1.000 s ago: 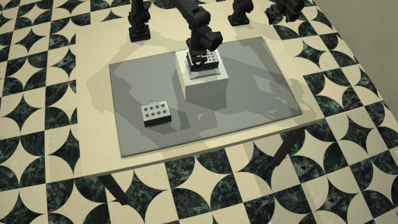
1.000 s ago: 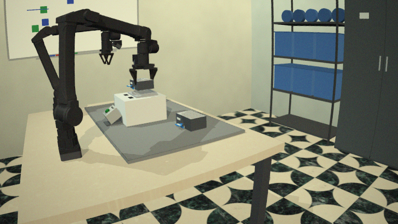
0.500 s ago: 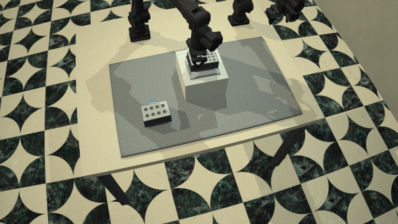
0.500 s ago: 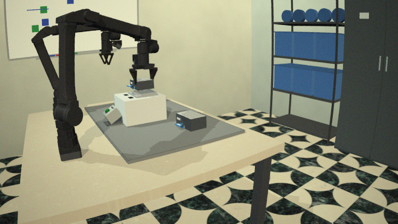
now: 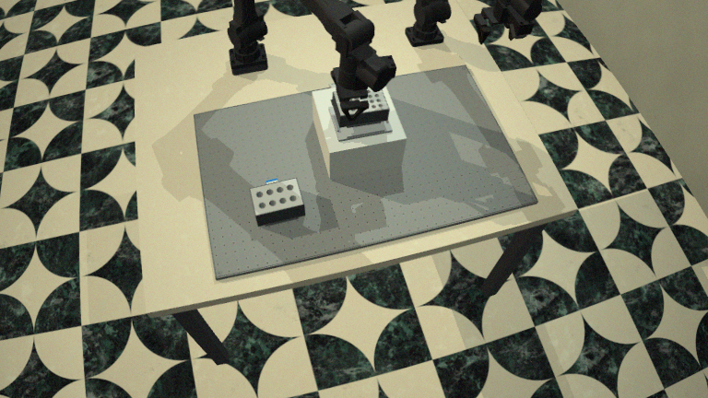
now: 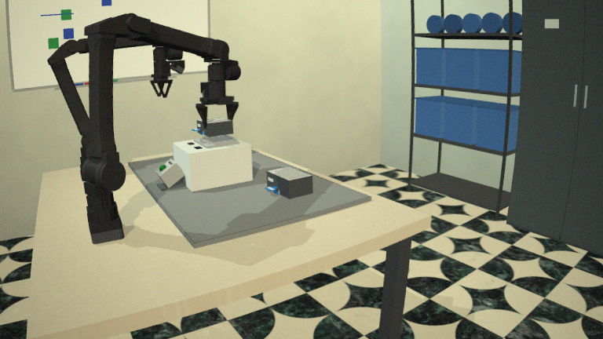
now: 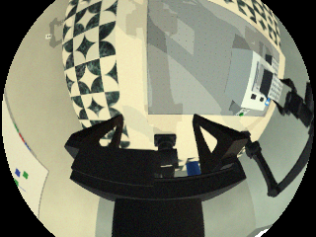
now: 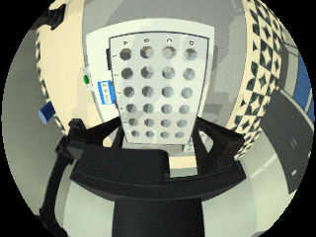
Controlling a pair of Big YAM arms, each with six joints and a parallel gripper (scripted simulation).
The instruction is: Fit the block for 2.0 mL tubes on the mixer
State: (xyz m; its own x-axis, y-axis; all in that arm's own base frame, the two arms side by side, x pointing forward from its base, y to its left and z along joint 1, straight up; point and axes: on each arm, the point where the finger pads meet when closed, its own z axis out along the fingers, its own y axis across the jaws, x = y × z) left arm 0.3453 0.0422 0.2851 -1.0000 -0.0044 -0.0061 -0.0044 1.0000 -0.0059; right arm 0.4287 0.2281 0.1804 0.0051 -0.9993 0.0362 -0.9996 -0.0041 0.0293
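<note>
While the right gripper [image 5: 354, 111] [image 6: 217, 122] [image 8: 157, 118] grasps the 24-hole block [image 5: 378, 114] [image 6: 220, 127] [image 7: 276, 90] [image 8: 158, 84] by its sides, the left gripper [image 5: 498, 39] [image 6: 161, 95] [image 7: 158, 118] hangs wide and unloaded, away from the work. The held block is just above the plate [image 5: 365, 134] [image 6: 217, 142] of the mixer [image 5: 365, 164] [image 6: 220, 164] [image 7: 253, 86] [image 8: 94, 49]; its blue lever [image 6: 196, 129] [image 8: 107, 93] seems to read 2.0 mL, though the print is too blurred to be certain. The 8-hole block [image 5: 279, 211] [image 6: 290, 182] stands apart on the bench. Placing looks to be the step in hand: next, the rear edge should go under the lip before the front is pressed to latch.
</note>
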